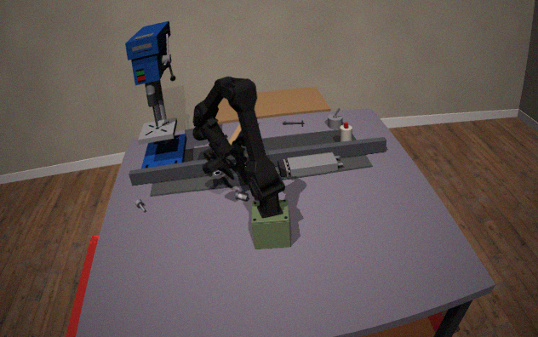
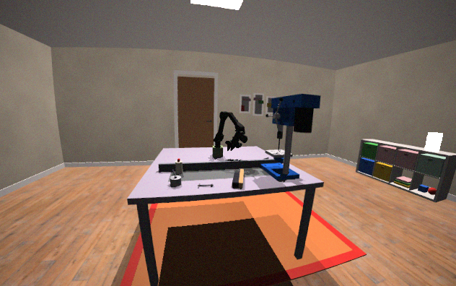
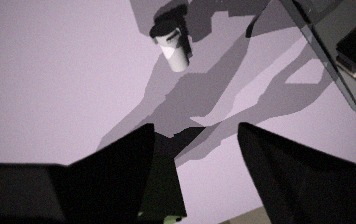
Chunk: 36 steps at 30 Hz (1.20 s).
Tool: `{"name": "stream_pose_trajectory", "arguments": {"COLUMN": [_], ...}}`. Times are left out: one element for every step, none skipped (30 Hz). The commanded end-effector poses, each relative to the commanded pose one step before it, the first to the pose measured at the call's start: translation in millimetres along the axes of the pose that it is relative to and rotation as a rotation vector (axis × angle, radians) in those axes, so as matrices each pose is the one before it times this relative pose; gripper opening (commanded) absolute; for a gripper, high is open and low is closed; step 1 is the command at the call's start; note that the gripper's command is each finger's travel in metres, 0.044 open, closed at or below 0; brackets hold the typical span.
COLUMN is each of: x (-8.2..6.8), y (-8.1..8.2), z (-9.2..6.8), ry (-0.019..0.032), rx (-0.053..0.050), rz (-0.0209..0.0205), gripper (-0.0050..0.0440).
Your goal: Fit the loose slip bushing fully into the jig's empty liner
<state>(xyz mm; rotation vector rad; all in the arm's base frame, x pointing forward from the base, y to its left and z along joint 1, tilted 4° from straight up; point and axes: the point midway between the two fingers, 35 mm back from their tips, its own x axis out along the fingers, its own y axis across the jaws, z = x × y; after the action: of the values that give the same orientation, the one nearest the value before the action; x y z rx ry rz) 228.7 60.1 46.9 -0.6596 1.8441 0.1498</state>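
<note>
The loose slip bushing [image 1: 241,196], a small grey cylinder with a dark head, lies on its side on the purple table just in front of the jig's base plate. In the wrist view it lies ahead of the fingers, well apart from them. My gripper [image 1: 220,174] hovers above the table by the jig's front rail, left of the arm's base; its fingers stand open with nothing between them. The jig's grey sliding plate [image 1: 311,163] sits between the two rails [image 1: 264,155], to the right of the arm. The liner is hidden behind the arm.
A second small bushing-like part [image 1: 140,205] lies at the left of the table. A blue drill press [image 1: 155,98] stands at the back left. A white bottle with a red cap [image 1: 346,132], a grey pot [image 1: 334,121] and a bolt [image 1: 294,123] lie behind the jig. The arm's green base [image 1: 271,227] stands close by.
</note>
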Motion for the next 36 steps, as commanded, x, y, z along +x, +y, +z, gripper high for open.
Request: {"name": "stream_pose_trajectory", "arguments": {"x": [-2.25, 0.22, 0.20, 0.16, 0.06, 0.01, 0.13, 0.00, 0.00, 0.10, 0.12, 0.59, 0.33, 3.84, 6.30, 8.48, 8.41, 5.08, 1.70, 0.00, 0.00, 0.00, -0.06, 0.57, 0.00, 0.00, 2.20, 3.76, 5.28, 5.94, 4.57, 3.07, 1.67, 1.38, 1.34, 1.33], "y": [-0.03, 0.05, 0.04, 0.02, 0.00, -0.03, -0.18, 0.00, 0.00, 0.12, 0.12, 0.34, 0.18, 0.78, 0.16, -0.81, -0.27, -0.07, 0.09, 0.09, 0.02, 0.00, 0.16, 0.04, 0.00, 0.00, 0.05, -0.27, -0.27, -0.04, 0.05, 0.08, 0.04, 0.02, 0.13, 0.29], "z": [5.10, 0.37, 0.35, 0.28, 0.10, -0.02, -0.14, 0.00, 0.00, 0.00, -0.08, -0.43, -0.20, 0.12, 1.94, 4.70, 4.66, 2.67, 0.91, 0.04, 0.01, 0.00, 0.10, 0.74, 0.00, 0.00, 1.48, 2.22, 3.06, 3.44, 2.56, 1.67, 0.89, 0.72, 0.77, 0.81], "ry": [0.02049, 0.00513, 0.00485, 0.00397, 0.00138, 0.00001, -0.00026, 0.00000, 0.00000, -0.00090, 0.00033, 0.00205, 0.00096, 0.00471, 0.00492, 0.00065, 0.00054, 0.00027, -0.00019, -0.00026, -0.00006, 0.00000, -0.00010, -0.00055, 0.00000, 0.00000, -0.00021, 0.00020, 0.00025, 0.00017, 0.00004, -0.00002, 0.00000, 0.00005, 0.00001, -0.00011], "rx": [-0.2360, -0.0448, -0.0448, -0.0300, -0.0085, 0.0001, 0.0014, 0.0000, 0.0000, 0.0011, -0.0001, -0.0006, -0.0003, -0.0010, 0.0000, 0.0018, 0.0000, 0.0000, 0.0000, 0.0000, 0.0000, 0.0000, -0.0007, -0.0005, 0.0000, 0.0000, -0.0002, 0.0007, 0.0007, 0.0000, 0.0000, 0.0000, 0.0000, 0.0000, -0.0005, -0.0006], "rz": [-0.01611, -0.00162, -0.00132, -0.00094, -0.00030, 0.00008, 0.00171, 0.00000, 0.00000, 0.00308, 0.00048, 0.00082, 0.00038, 0.00183, 0.00187, -0.00008, -0.00104, -0.00047, 0.00054, 0.00063, 0.00014, 0.00000, -0.00022, -0.00021, 0.00000, 0.00000, 0.00044, 0.00008, 0.00001, -0.00024, 0.00005, 0.00017, 0.00007, -0.00009, -0.00030, -0.00011], "gripper": [0.0233, 0.0233, 0.0233, 0.0233, 0.0233, 0.0233, 0.0233, 0.0233, 0.0233, 0.0233, 0.0233, 0.0233, 0.0233, 0.0233, 0.0233, 0.0233, 0.0233, 0.0233, 0.0233, 0.0233, 0.0233, 0.0233, 0.0233, 0.0233, 0.0233, 0.0233, 0.0233, 0.0233, 0.0233, 0.0233, 0.0233, 0.0233, 0.0233, 0.0233, 0.0233, 0.0233]}}
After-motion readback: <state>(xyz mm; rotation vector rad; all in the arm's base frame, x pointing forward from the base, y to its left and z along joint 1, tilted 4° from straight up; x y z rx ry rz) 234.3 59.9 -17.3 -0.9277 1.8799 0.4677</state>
